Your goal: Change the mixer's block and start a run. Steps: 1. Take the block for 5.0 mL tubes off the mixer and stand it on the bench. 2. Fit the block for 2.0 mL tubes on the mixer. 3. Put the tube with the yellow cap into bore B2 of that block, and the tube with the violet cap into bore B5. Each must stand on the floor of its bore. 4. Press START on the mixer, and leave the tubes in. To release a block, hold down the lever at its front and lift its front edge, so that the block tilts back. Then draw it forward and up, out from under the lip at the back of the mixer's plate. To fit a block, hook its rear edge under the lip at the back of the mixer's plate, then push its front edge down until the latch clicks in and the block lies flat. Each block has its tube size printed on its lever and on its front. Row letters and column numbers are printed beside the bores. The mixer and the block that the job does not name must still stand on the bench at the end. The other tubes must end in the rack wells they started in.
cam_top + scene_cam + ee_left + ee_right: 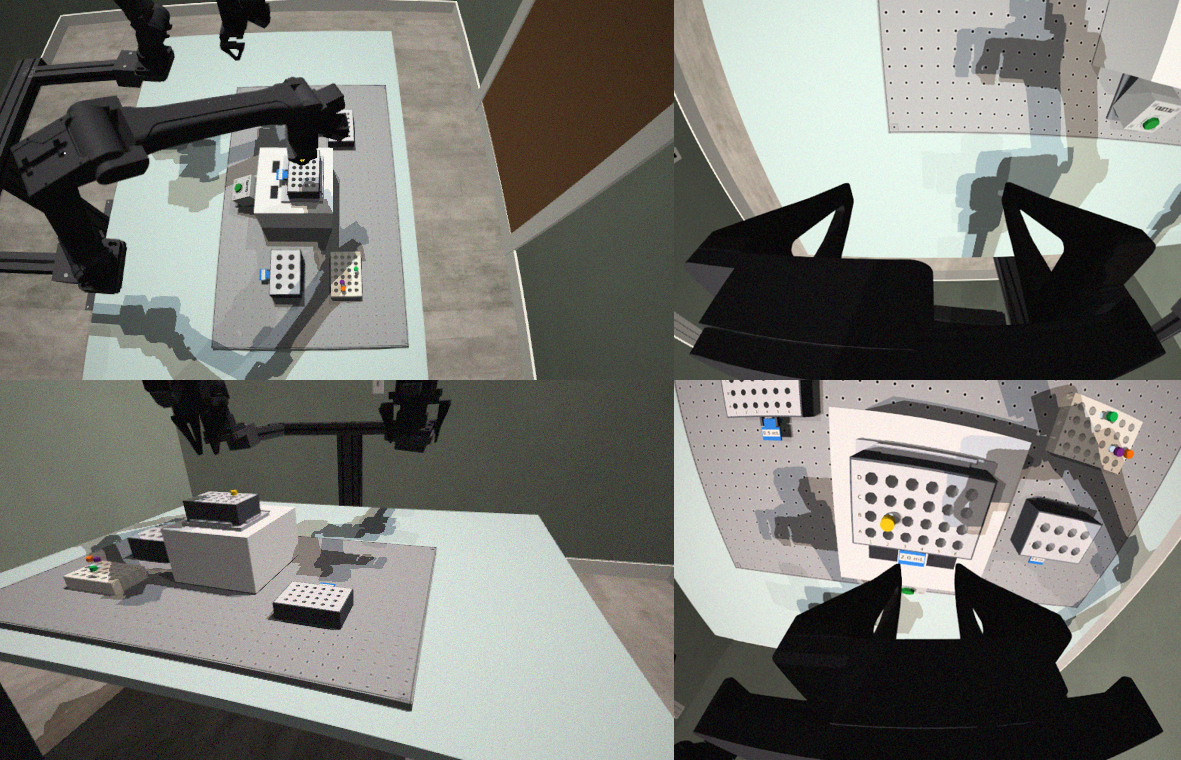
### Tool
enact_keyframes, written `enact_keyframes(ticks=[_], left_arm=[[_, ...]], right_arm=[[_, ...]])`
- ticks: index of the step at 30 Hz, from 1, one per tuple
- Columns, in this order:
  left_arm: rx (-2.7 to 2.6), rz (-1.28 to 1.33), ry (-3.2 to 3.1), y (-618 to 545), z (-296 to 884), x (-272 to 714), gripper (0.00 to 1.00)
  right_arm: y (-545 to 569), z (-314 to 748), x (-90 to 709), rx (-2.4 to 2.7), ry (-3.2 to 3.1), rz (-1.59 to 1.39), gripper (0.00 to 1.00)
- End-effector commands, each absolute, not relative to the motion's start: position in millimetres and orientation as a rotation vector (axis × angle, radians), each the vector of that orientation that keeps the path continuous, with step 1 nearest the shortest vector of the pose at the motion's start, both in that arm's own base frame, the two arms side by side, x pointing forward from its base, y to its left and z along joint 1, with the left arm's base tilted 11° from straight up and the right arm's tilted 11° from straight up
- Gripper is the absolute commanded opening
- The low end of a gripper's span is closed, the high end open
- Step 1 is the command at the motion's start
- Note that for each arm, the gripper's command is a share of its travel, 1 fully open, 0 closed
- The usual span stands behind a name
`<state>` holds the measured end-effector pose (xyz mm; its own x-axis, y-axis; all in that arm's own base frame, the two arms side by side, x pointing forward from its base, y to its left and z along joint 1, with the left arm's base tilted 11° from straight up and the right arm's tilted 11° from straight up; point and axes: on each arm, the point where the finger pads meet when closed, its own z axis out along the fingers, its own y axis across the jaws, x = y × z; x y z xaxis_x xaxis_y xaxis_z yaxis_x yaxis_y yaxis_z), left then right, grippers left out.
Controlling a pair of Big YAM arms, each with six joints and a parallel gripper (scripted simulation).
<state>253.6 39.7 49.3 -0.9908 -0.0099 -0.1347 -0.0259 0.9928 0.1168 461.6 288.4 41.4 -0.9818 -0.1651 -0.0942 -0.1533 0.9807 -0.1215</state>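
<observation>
The 2.0 mL block [303,176] [220,513] [919,498] sits on the mixer [267,202] [215,555] [845,543] and looks level. The yellow-capped tube [233,492] [887,522] stands in its bore B2; its depth is hidden. The violet-capped tube [342,282] [97,559] [1119,451] stands in the rack [335,297] [90,584]. The large-bore block [286,272] [1054,538] stands on the bench. The START button [238,188] [1151,123] [907,590] is green. My right gripper [927,571] [207,452] is partly open and empty above the 2.0 mL block. My left gripper [927,191] is wide open and empty, away from the mixer.
The 0.5 mL block [351,132] [310,615] [766,398] stands on the bench beside the mixer. An orange-capped tube [343,288] [1129,454] stands close beside the violet one. A green-capped tube [356,269] [93,568] [1111,416] is also in the rack.
</observation>
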Motion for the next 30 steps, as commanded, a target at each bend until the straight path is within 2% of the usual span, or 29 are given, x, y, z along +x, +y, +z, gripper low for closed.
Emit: enact_keyframes(ticks=[1,30], left_arm=[[-0.023,0.177,2.993,42,55,261,1.0],[-0.021,0.178,2.997,42,55,260,1.0]], right_arm=[[262,54,477,-0.393,2.985,-0.166,0.36],[162,96,526,-1.122,2.756,-0.212,0.36]])
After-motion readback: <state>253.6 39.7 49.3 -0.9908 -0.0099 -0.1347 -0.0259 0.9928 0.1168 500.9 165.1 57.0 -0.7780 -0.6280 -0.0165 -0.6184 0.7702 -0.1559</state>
